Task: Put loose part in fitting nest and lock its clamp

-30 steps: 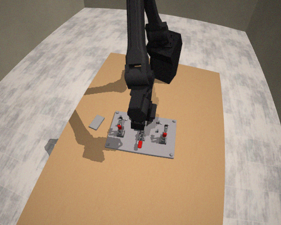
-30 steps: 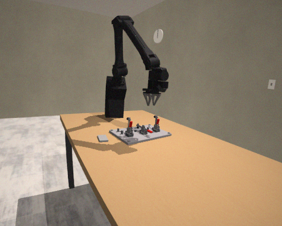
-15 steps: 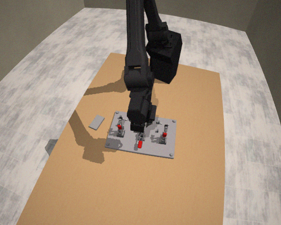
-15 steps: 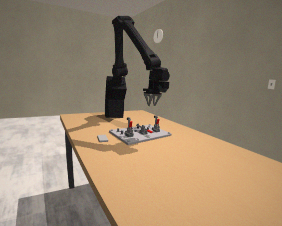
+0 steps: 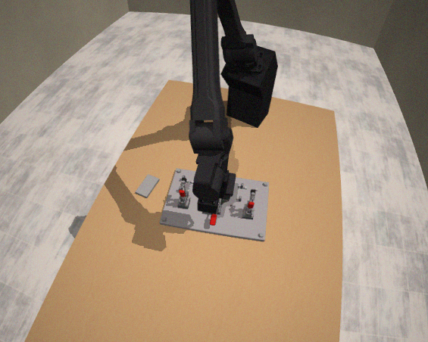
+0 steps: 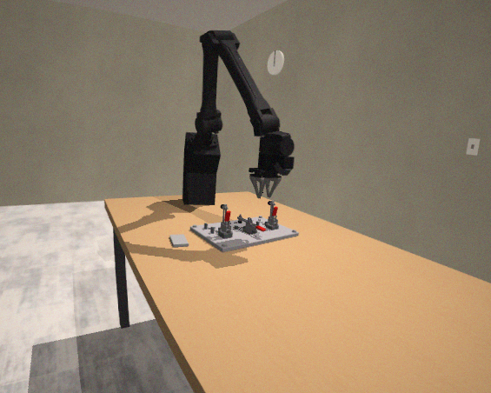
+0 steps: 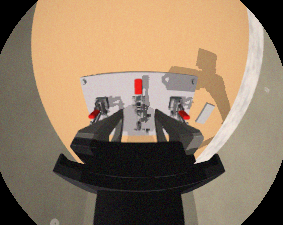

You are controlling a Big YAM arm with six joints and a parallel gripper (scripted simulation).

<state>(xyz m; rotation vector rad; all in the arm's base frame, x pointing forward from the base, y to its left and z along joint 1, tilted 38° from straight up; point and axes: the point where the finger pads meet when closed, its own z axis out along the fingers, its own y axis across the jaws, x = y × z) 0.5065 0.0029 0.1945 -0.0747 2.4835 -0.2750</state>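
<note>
The gripper [image 5: 209, 207] [image 6: 264, 196] [image 7: 139, 112] hangs above the fixture plate [image 5: 232, 228] [image 6: 283, 235] [image 7: 106, 83], its fingers partly spread with nothing between them, pointing down and clear of the clamps. In the top view it is over the middle of the plate and hides part of it.

The loose part [image 5: 148, 185] [image 6: 179, 241] [image 7: 205, 113], a flat grey rectangle, lies on the table [image 5: 251, 284] [image 6: 331, 304] [image 7: 141, 44] just beside the plate's left edge, apart from it and set at a slant to it.

Three clamps stand in a row on the plate. The left clamp [image 5: 182, 203] [image 6: 225, 231] [image 7: 174, 103] and the right clamp [image 5: 248, 215] [image 6: 272, 224] [image 7: 102, 103] have their bars raised and their red handles upright. The middle clamp's red handle [image 5: 213, 219] [image 6: 261, 228] [image 7: 138, 86] lies low, reaching toward the near edge. The pad layouts are too small to tell
</note>
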